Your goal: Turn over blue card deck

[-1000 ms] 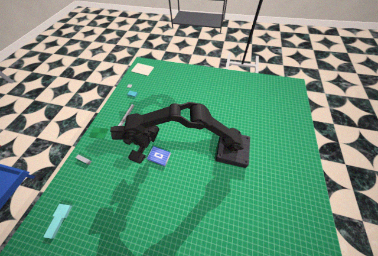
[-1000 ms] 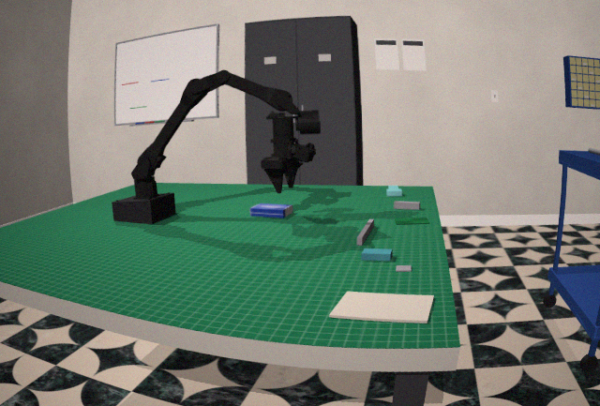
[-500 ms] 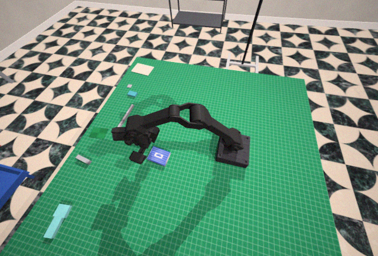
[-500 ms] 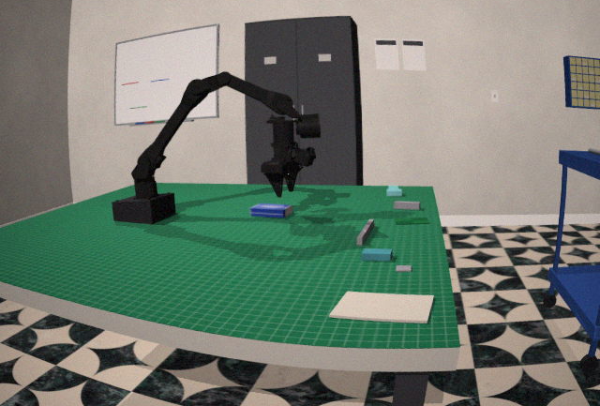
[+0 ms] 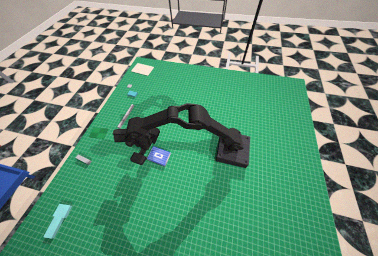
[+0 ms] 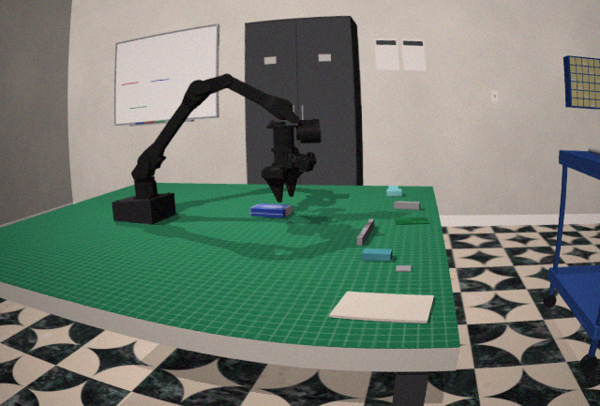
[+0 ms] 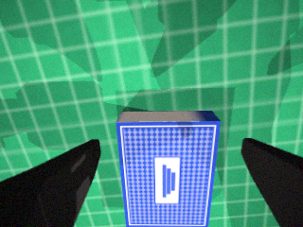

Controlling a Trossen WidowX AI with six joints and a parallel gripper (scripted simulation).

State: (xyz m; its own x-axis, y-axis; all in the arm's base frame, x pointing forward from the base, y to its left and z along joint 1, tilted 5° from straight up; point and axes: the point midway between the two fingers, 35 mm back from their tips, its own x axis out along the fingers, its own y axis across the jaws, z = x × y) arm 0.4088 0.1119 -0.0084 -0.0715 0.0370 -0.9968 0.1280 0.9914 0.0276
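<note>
The thick blue boxed card deck (image 5: 158,155) lies flat on the green mat (image 5: 195,161), its patterned face with a white label up. It also shows in the exterior view (image 6: 271,210) and in the wrist view (image 7: 168,172). My gripper (image 6: 284,192) hangs a little above the deck, pointing down, open and empty. In the wrist view the deck lies between my two black fingers, which stand wide apart on either side and touch nothing. In the top view one finger (image 5: 139,157) shows just left of the deck.
Along the mat's left side lie a beige flat plate (image 5: 142,69), a small grey block (image 5: 129,86), a cyan block (image 5: 132,93), a grey bar (image 5: 125,115), a dark green tile (image 5: 98,132), a grey block (image 5: 82,159) and a cyan T-shaped piece (image 5: 58,220). The arm's base (image 5: 233,151) stands right of the deck.
</note>
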